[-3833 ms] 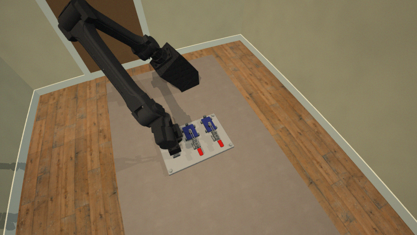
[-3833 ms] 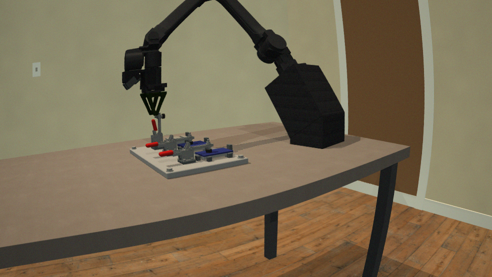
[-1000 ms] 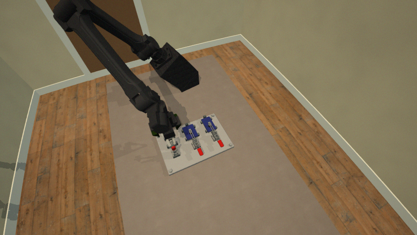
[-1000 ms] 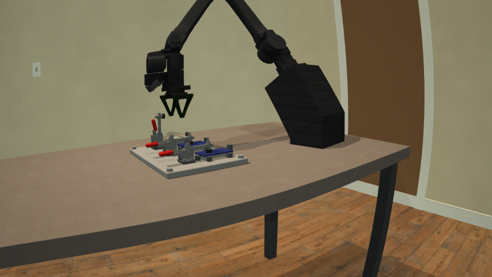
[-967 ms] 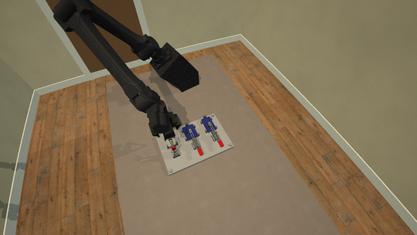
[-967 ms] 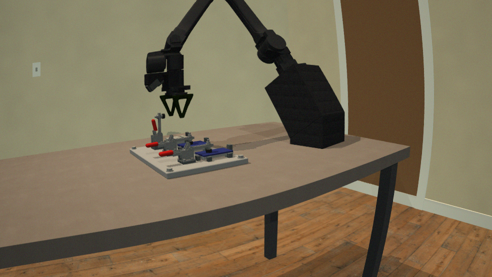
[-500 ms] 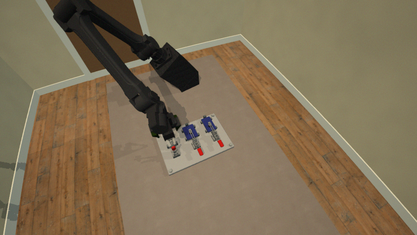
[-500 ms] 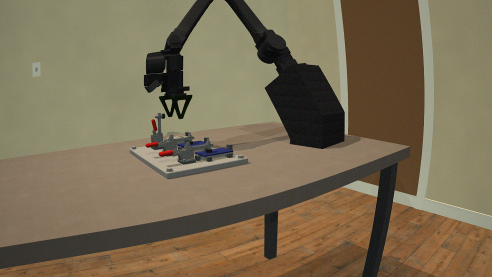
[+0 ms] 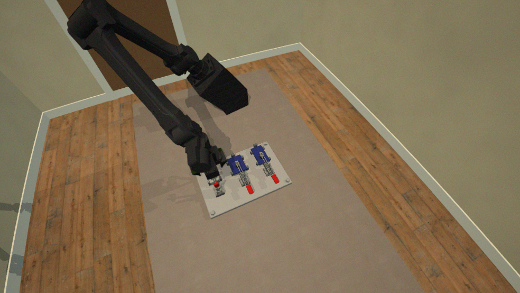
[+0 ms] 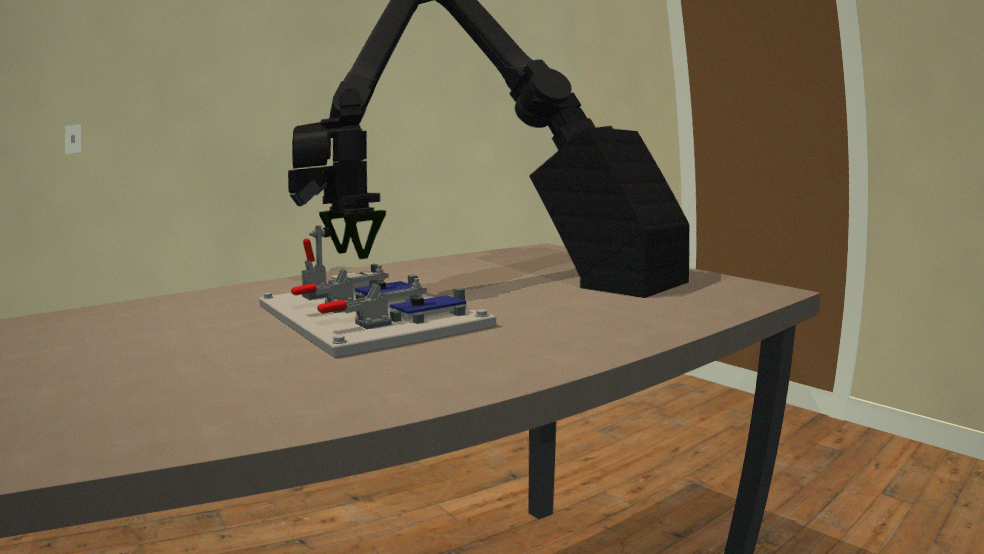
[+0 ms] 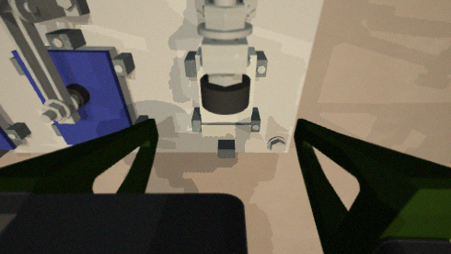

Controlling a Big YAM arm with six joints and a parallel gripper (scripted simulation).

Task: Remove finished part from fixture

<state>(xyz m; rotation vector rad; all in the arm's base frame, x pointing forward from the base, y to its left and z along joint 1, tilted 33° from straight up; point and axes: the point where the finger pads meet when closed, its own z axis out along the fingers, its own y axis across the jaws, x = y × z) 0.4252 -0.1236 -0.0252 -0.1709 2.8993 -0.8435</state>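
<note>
In the top view, the black wrist and green-fingered gripper [image 9: 210,167] cover the pale finished part's seat on the light grey fixture plate [image 9: 232,207]. In the wrist view, the dark round clamp pad [image 11: 225,94] sits over that pale part [image 11: 225,124], so its slot can't be made out; the picture's edges crop both green fingers and one blue blank [image 11: 92,92].
</note>
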